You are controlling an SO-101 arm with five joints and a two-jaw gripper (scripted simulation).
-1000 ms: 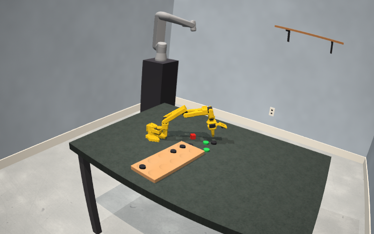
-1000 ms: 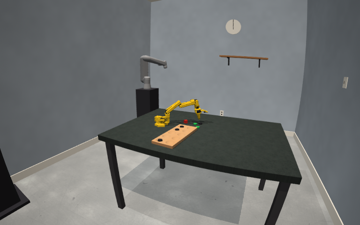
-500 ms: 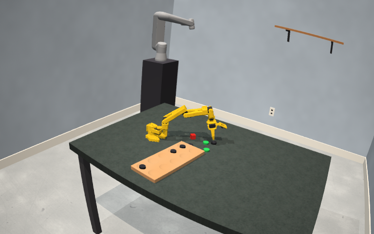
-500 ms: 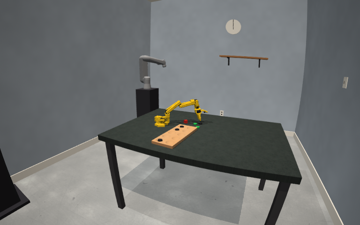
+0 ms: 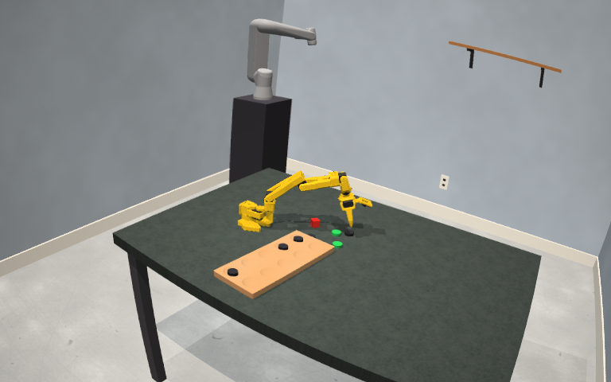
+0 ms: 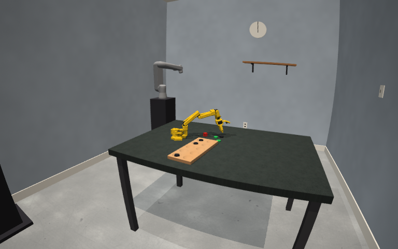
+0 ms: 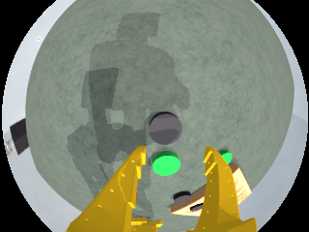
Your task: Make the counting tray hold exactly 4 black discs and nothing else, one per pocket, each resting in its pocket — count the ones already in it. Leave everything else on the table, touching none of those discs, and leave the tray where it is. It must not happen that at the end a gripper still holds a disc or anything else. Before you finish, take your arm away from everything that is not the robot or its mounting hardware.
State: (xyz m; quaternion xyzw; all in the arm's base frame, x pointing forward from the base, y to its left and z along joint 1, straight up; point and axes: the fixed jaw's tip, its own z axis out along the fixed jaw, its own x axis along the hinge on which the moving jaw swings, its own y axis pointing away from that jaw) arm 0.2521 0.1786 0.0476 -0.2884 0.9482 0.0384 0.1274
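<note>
The tan counting tray [image 5: 274, 265] lies on the dark table and holds three black discs [image 5: 232, 271] [image 5: 282, 246] [image 5: 297, 239], each in a pocket. A loose black disc [image 5: 348, 232] lies on the table past the tray's far end. My gripper [image 5: 350, 224] points down just above that disc, partly open and empty. In the wrist view the black disc [image 7: 165, 127] lies just beyond the fingertips, and a green disc [image 7: 165, 164] shows between the fingers, below them.
Two green discs [image 5: 336, 232] [image 5: 337, 243] lie beside the tray's far corner, close to the loose black disc. A red cube [image 5: 315, 222] sits behind the tray near the arm. The arm's base [image 5: 252, 215] stands at the table's back left.
</note>
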